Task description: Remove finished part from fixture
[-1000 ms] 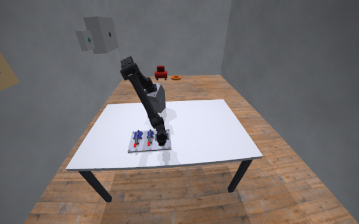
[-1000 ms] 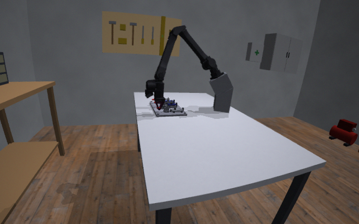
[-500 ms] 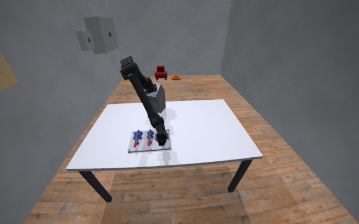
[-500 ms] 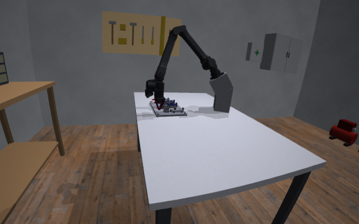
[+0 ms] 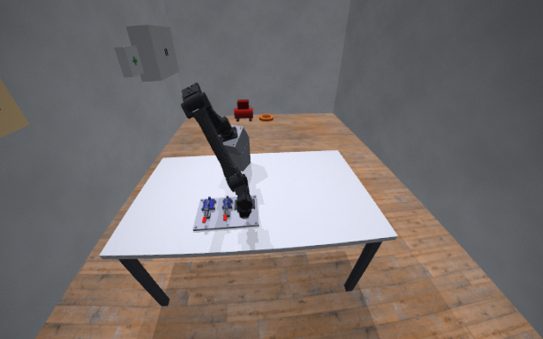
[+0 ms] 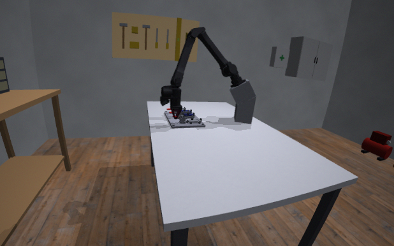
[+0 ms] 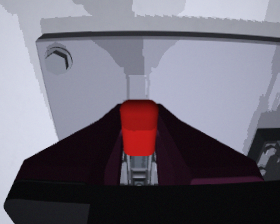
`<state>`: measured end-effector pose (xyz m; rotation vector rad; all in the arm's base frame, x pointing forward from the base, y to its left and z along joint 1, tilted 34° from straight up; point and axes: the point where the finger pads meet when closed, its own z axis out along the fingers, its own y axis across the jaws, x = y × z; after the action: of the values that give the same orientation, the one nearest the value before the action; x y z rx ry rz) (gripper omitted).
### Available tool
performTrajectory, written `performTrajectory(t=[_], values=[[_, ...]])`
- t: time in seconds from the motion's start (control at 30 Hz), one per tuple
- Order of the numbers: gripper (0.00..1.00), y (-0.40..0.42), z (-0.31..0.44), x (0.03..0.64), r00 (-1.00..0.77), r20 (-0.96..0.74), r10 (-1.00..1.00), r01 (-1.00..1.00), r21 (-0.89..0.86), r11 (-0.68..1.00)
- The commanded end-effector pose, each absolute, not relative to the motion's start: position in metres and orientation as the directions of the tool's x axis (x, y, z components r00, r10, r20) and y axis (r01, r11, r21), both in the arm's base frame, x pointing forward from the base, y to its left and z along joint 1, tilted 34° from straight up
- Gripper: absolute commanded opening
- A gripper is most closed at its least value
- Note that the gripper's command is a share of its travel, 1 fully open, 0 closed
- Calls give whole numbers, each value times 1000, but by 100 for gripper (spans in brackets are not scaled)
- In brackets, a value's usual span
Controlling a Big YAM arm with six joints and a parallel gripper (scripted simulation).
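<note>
Arm reaches down onto the fixture beside two blue blanks.

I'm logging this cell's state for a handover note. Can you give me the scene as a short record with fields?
gripper: black parallel gripper, shut on red clamp handle
location: third station of the grey fixture plate
blue blanks: two, each in its clamp with a red handle
finished part: hidden under the gripper in the top view, cannot confirm
surface: white table

Soft, even light is filling the room. Blocky gray shadows are falling on the table. Everything is looking blurry, and the top view is bending at its edges.
</note>
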<state>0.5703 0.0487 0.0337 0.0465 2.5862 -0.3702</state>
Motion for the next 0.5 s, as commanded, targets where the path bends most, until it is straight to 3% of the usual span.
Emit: performTrajectory(t=[0.0, 0.47], values=[[0, 59, 45, 554, -863, -503, -42, 98, -250, 963], [0, 60, 46, 543, -864, -502, -42, 98, -250, 963]])
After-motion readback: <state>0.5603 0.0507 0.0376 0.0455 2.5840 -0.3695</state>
